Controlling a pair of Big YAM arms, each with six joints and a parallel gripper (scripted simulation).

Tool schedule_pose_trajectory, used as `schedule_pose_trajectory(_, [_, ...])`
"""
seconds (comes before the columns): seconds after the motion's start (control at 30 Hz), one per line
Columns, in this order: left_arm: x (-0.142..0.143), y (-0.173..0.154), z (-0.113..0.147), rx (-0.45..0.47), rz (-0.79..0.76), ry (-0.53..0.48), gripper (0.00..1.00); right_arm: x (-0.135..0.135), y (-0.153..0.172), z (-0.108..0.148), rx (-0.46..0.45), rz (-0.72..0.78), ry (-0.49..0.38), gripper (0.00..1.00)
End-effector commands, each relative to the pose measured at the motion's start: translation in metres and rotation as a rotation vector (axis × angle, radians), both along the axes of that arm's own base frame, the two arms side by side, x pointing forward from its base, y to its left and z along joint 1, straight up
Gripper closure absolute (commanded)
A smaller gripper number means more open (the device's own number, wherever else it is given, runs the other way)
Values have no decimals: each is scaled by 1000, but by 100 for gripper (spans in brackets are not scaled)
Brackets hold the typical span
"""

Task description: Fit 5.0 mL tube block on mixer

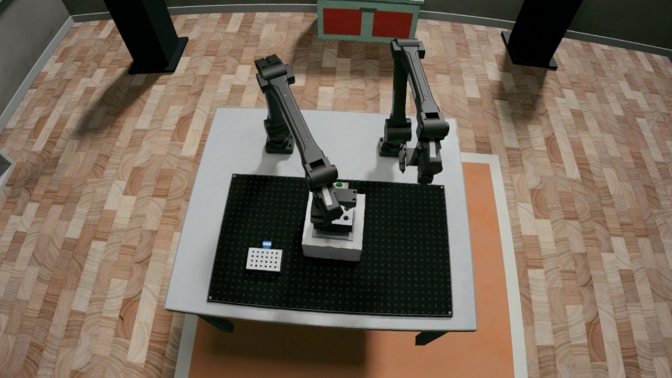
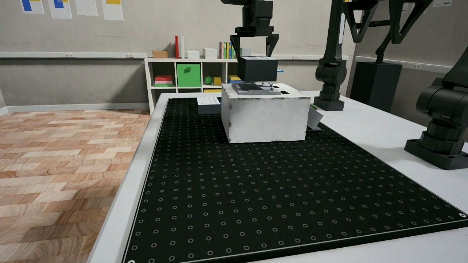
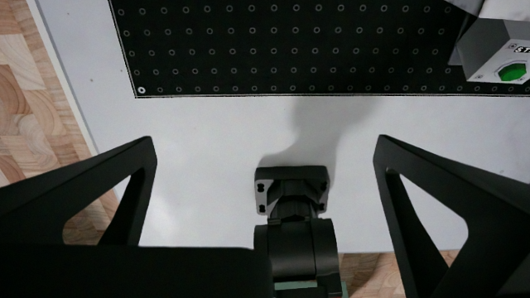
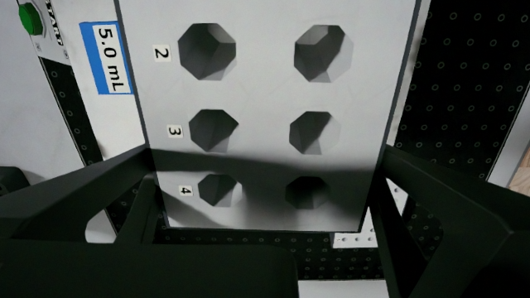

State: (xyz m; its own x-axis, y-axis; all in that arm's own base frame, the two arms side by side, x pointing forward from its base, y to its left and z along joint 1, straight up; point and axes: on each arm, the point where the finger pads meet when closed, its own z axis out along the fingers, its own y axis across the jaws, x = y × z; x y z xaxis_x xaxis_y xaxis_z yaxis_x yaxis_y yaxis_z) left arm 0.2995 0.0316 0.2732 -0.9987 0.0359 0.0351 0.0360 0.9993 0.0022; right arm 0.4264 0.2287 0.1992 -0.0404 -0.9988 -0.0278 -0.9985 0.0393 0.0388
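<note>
A green bin sits in a white shelf unit by the wall.

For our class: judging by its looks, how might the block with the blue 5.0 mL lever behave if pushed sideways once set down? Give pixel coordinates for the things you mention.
The 5.0 mL block point(image 1: 346, 221) point(image 2: 257, 69) point(image 4: 265, 95) would probably slide rather than roll, given its flat, straight-edged sides. Its broad, boxy shape suggests it would resist tipping. It looks stiff: its walls show no bowing between the right gripper's fingers.
</note>
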Motion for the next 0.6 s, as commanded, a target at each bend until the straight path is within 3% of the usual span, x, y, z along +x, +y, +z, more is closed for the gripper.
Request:
schedule_pose_trajectory(0.0, [15, 0, 17, 9, 4, -53, 0, 21, 17, 55, 64, 5, -115, 100])
schedule_pose_trajectory(0.27, [16, 1, 20, 9, 4, -60, 0, 27, 5, 55, 61, -22, -114, 100])
schedule_pose_trajectory(0.57, [14, 0, 15, 8, 4, -47, 0, 22, 13, 54, 62, -2, -112, 100])
